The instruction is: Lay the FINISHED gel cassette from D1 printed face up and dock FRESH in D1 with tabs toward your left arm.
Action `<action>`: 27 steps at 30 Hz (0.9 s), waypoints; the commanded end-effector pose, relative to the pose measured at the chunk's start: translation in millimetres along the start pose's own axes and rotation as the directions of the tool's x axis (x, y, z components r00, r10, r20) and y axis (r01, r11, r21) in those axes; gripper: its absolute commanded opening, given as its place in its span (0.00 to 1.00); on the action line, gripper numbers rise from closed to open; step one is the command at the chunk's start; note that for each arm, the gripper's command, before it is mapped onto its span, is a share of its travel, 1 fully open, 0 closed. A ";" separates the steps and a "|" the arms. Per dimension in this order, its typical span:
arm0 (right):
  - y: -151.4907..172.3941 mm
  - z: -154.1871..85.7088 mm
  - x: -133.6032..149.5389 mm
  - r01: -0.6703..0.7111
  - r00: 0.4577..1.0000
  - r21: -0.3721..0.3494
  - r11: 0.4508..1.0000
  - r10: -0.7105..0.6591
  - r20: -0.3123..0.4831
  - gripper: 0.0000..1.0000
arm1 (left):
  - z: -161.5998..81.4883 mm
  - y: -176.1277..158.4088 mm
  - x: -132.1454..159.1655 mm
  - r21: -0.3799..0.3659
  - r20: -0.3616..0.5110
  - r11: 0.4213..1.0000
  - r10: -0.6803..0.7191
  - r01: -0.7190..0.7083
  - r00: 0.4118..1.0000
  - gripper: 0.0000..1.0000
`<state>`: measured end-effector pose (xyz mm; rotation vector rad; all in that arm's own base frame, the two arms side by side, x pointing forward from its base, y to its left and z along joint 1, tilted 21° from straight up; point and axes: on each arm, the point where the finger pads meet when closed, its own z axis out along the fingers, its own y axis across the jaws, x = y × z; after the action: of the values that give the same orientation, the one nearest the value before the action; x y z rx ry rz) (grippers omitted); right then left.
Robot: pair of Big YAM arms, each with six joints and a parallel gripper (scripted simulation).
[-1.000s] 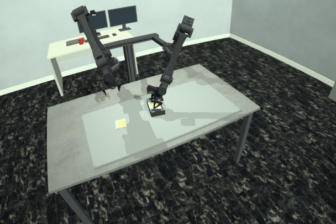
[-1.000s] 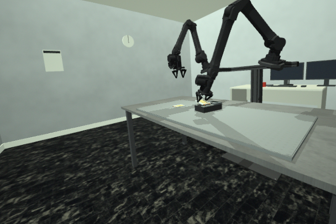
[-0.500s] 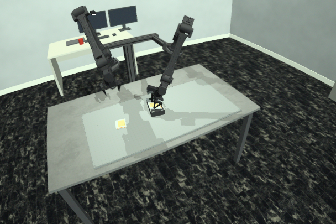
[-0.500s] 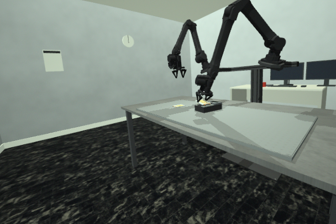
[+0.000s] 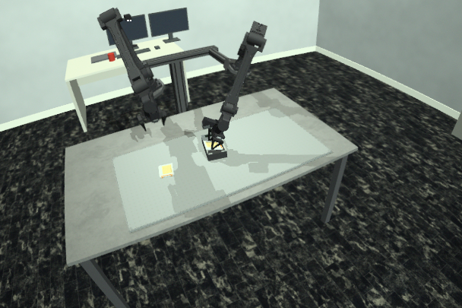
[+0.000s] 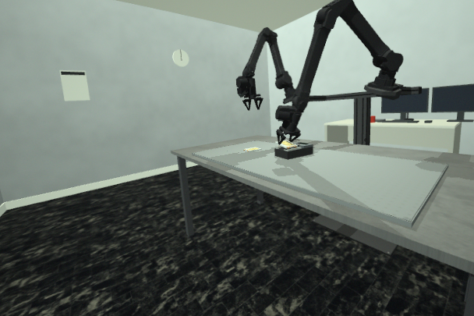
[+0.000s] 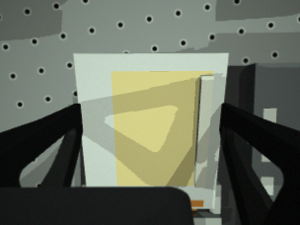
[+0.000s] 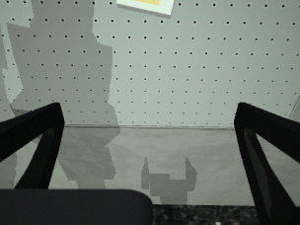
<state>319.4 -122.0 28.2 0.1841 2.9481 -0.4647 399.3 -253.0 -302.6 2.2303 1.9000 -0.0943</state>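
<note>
The fresh cassette FRESH [image 5: 215, 145] [image 6: 289, 145] [image 7: 153, 89] is white with a yellow face, and its white comb [image 7: 204, 133] stands along one side. My left gripper [image 5: 211, 143] [image 6: 285, 142] [image 7: 151, 112] is shut on it by two opposite edges. FRESH is tilted at the black dock D1 [image 5: 217, 156] [image 6: 296, 152] [image 7: 242, 94]; one copper tab [image 7: 196, 203] shows, and contact with the bay is hidden. FINISHED [image 5: 167, 169] [image 6: 252, 149] [image 8: 143, 7] lies flat on the deck, yellow face up. My right gripper [image 5: 154, 127] [image 6: 253, 109] [image 8: 149, 112] is open and empty, high above the table's rear edge.
The perforated deck [image 5: 273, 132] [image 6: 370, 182] [image 8: 197, 84] lies on the grey table [image 5: 87, 189] [image 6: 456, 210]. A dark frame post [image 5: 179, 87] stands behind the table. A white desk [image 5: 81, 69] with two monitors and a red cup [image 5: 111, 56] is farther back.
</note>
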 end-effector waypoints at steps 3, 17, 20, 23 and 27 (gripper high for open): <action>1.3 -8.6 -15.3 0.000 1.000 0.003 1.000 -0.001 0.025 1.00 | 5.2 0.5 4.7 0.008 -0.002 1.000 -0.002 0.002 1.000 0.00; 1.3 -8.6 -15.3 0.000 1.000 0.003 1.000 -0.001 0.025 1.00 | 8.3 0.0 5.3 0.008 -0.002 1.000 0.001 -0.001 1.000 0.00; 1.3 -8.6 -15.3 0.000 1.000 0.003 1.000 -0.001 0.025 1.00 | 8.3 0.0 5.3 0.008 -0.002 1.000 0.001 -0.001 1.000 0.00; 1.3 -8.6 -15.3 0.000 1.000 0.003 1.000 -0.001 0.025 1.00 | 8.3 0.0 5.3 0.008 -0.002 1.000 0.001 -0.001 1.000 0.00; 1.3 -8.6 -15.3 0.000 1.000 0.003 1.000 -0.001 0.025 1.00 | 8.3 0.0 5.3 0.008 -0.002 1.000 0.001 -0.001 1.000 0.00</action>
<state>319.4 -122.0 28.2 0.1841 2.9481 -0.4647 395.2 -250.5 -307.6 2.2391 1.9054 -0.0998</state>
